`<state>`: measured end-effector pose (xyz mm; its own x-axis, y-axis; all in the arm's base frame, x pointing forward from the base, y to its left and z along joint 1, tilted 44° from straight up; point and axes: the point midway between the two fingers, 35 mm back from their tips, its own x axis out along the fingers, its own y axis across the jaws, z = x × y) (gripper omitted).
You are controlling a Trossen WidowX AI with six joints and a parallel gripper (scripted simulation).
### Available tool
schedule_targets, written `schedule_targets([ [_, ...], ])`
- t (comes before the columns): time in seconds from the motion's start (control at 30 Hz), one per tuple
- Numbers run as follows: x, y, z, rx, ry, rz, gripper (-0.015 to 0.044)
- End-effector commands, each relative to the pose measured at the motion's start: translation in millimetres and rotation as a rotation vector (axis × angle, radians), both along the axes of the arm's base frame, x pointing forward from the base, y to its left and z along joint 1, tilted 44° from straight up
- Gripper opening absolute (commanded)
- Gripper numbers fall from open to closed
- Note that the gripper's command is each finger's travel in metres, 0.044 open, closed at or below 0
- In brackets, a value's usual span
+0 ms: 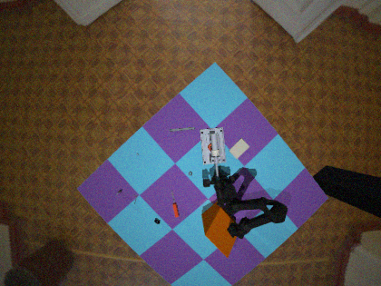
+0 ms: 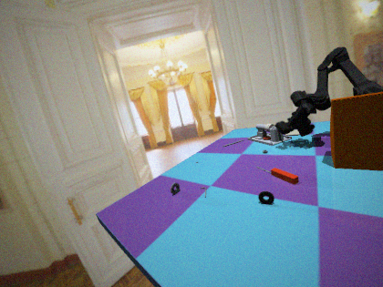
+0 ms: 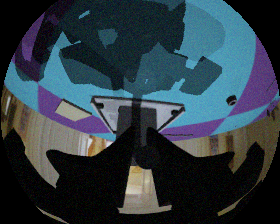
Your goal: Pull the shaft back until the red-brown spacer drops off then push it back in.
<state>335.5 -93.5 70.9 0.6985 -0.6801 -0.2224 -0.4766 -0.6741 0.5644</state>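
The pale base plate [image 1: 205, 157] [image 3: 105, 106] carries the grey housing parts [image 1: 214, 139] [image 2: 274, 133]. A red-brown piece [image 1: 210, 147] [image 2: 266, 138], apparently the spacer, shows low at the plate, beside the shaft line in the top view; whether it is fully off the shaft is too small to tell. A whitish ring or block [image 1: 215, 153] sits around the shaft line. The thin grey shaft [image 1: 217, 166] sticks out of the plate's near end towards the arm. My gripper [image 2: 280, 128] [image 3: 140, 130] is shut on the shaft's outer end. The fingers hide the grip and the shaft's depth.
A cream block [image 1: 239, 148] [image 3: 73, 110] lies right of the plate, a grey rod [image 1: 181, 129] [image 2: 234, 143] left of it. An orange panel [image 1: 219, 231] [image 2: 357, 131] stands by the arm. A red screwdriver [image 1: 176, 210] [image 2: 284, 176] and several small parts lie on the checkered table.
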Motion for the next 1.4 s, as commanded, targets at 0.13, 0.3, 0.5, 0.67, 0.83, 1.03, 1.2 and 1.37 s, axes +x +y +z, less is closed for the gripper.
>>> schedule_targets([
  [0.13, 6, 0, 4, 0.001, -0.011, 0.005, 0.0000],
  [0.3, 8, -1, 5, 0.001, -0.011, 0.005, 0.0000],
  [0.5, 10, -1, 6, 0.001, -0.011, 0.005, 0.0000],
  [0.67, 12, -2, 7, 0.001, -0.011, 0.005, 0.0000],
  [0.83, 14, -2, 8, 0.001, -0.011, 0.005, 0.0000],
  [1.03, 16, -3, 9, 0.001, -0.011, 0.005, 0.0000],
  [1.2, 18, -4, 10, 0.001, -0.011, 0.005, 0.0000],
  [1.37, 19, -4, 11, 0.001, -0.011, 0.005, 0.0000],
])
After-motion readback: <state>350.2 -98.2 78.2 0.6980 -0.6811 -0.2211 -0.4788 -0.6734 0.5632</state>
